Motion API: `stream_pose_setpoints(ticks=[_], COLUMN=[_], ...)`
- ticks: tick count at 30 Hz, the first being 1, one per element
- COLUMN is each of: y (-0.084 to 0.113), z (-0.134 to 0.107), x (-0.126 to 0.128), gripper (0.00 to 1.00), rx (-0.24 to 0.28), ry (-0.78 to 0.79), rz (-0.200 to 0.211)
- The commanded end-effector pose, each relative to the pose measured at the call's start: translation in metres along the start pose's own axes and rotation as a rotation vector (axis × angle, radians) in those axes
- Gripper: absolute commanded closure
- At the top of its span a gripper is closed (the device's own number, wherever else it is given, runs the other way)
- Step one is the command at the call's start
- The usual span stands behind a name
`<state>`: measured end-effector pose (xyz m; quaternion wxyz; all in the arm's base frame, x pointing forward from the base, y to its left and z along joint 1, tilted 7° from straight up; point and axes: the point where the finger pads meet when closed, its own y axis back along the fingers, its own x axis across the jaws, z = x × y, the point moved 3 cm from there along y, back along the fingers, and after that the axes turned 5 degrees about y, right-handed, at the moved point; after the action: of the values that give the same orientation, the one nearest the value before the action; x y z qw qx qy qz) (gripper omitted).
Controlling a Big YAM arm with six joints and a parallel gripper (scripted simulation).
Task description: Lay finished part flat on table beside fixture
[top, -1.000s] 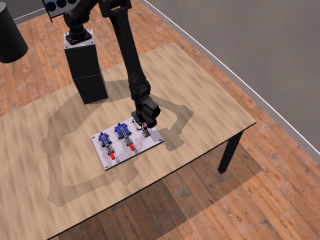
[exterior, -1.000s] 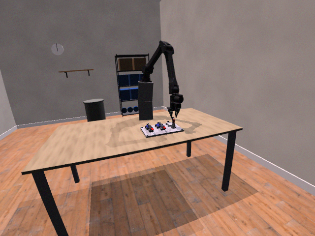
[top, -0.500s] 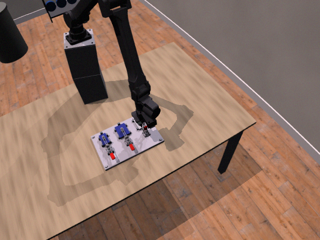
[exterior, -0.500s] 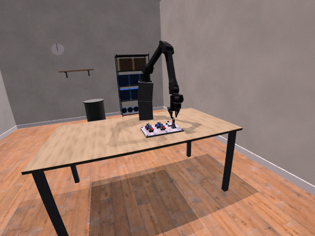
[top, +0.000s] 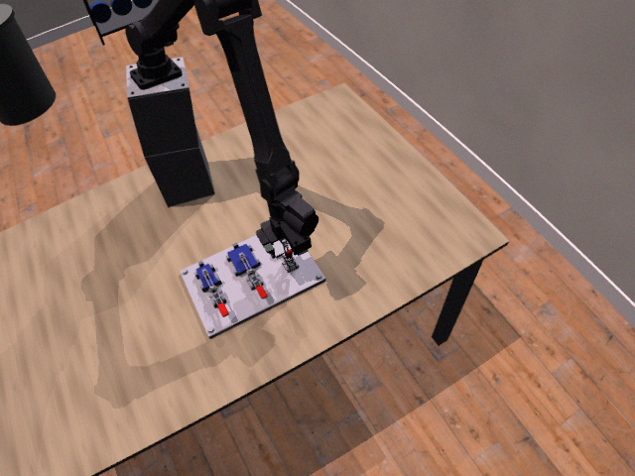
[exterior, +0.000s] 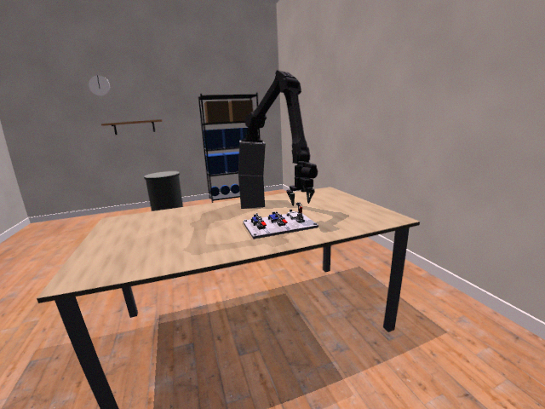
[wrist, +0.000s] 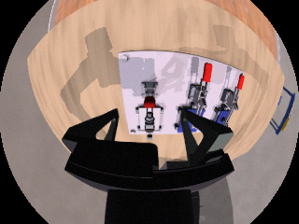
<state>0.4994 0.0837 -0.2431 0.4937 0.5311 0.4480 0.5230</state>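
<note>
"Is the gripper holding anything?"
"No, its fingers are wide apart, above the plate."
"And the white part?"
"On the plate, probably the slotted one."

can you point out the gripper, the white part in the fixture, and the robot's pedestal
gripper (exterior: 301, 202) (wrist: 149, 112): exterior and wrist, midway between fingertips
white part (wrist: 157, 122): wrist, its top face
pedestal (top: 167, 123) (exterior: 252, 175): top and exterior, front side
</note>
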Motion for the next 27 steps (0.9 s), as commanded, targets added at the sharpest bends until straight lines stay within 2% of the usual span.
stream_pose_setpoints(ticks=[1, 15, 23, 27], y=[-0.008, -0.009, -0.013, 0.007], z=[0.006, 0.007, -0.015, -0.007], x=[-0.007, -0.006, -0.001, 0.008], gripper=[0.08, 0.08, 0.08, 0.08], rx=[-0.007, -0.010, 0.012, -0.030], ry=[-0.002, -0.002, -0.002, 0.004], rz=[-0.003, -0.002, -0.006, 0.003])
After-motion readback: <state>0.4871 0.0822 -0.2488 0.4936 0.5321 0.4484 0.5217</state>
